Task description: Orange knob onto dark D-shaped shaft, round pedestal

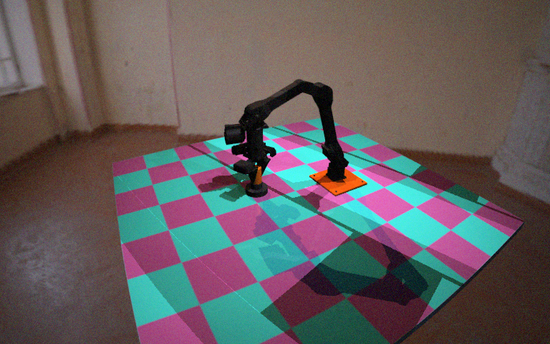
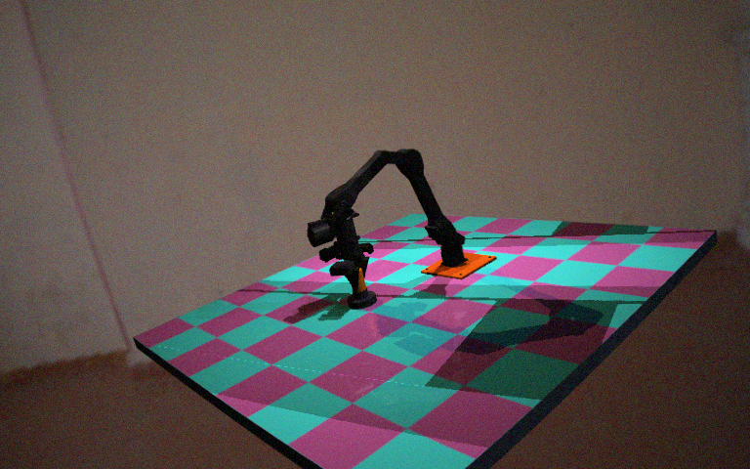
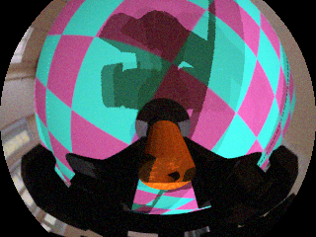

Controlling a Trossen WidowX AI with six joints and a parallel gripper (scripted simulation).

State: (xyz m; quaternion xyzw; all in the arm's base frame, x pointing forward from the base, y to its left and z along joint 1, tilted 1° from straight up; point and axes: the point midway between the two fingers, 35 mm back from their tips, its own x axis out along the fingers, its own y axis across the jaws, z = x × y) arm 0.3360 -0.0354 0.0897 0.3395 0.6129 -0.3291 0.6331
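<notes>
Plainly, the claw (image 1: 258, 175) (image 2: 359, 277) (image 3: 164, 140) partway open (neither wide nor narrow), clamped on the orange knob (image 1: 258, 175) (image 2: 361, 279) (image 3: 169, 148).

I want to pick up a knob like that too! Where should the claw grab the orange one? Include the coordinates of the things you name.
Probably by the sides of the orange knob (image 1: 258, 175) (image 2: 361, 279) (image 3: 169, 148), coming from above. It's tall and narrow, standing over the round pedestal (image 1: 256, 192) (image 2: 361, 301), so the claw (image 3: 164, 140) can squeeze opposite sides.

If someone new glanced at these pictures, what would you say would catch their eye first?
Probably the loud pink-and-turquoise checkered table top, filling much of each view. Next, the black arm arching over it from a bright orange base plate, its end effector gripping an orange knob above the dark round pedestal.
</notes>
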